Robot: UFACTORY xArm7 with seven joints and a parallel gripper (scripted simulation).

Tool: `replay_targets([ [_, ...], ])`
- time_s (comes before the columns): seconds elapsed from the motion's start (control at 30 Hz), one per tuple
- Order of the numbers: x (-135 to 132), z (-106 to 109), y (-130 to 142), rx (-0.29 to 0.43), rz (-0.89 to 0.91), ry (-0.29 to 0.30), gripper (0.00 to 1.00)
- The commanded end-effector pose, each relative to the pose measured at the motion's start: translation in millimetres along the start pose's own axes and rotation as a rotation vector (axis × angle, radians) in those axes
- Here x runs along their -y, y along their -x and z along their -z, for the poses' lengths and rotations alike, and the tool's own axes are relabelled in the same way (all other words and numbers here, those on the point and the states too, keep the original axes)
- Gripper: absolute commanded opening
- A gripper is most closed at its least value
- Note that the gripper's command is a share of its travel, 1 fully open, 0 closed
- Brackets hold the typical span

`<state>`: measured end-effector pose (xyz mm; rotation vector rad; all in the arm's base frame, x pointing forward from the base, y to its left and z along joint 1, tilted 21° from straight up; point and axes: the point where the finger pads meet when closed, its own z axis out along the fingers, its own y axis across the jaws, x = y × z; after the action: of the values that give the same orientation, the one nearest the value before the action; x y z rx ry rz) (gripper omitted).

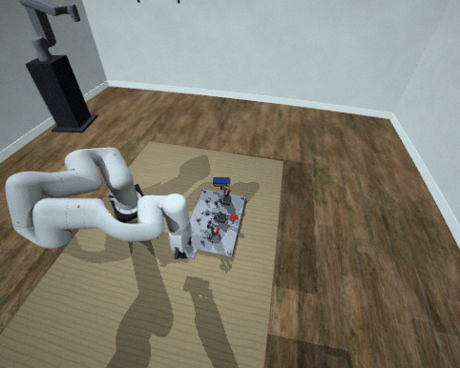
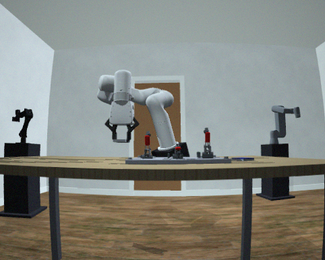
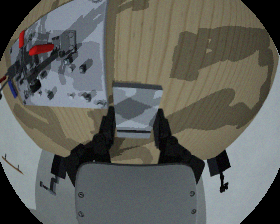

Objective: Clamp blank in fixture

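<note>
Hiding the finished part's slot; gripper (image 1: 184, 256) (image 2: 121, 141) (image 3: 135, 115) closed

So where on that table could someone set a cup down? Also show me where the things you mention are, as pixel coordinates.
The bare wood right of the metal plate (image 1: 239, 238) (image 2: 178, 161) (image 3: 98, 97) in the top view, or beyond the blue block (image 1: 221, 181) (image 2: 243, 158) (image 3: 12, 90). It's crowded on the plate, among the red handles, and under the fingers (image 1: 184, 255) (image 2: 121, 136).
</note>
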<state>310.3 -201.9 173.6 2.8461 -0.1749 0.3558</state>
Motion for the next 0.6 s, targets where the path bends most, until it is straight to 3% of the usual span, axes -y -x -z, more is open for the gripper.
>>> replay_targets([
  [0.0, -0.2, -12.5, -0.8, -0.002, 0.001, 0.001, 0.0],
  [0.57, -0.5, -65.7, -1.0, -0.002, 0.001, 0.001, 0.0],
])
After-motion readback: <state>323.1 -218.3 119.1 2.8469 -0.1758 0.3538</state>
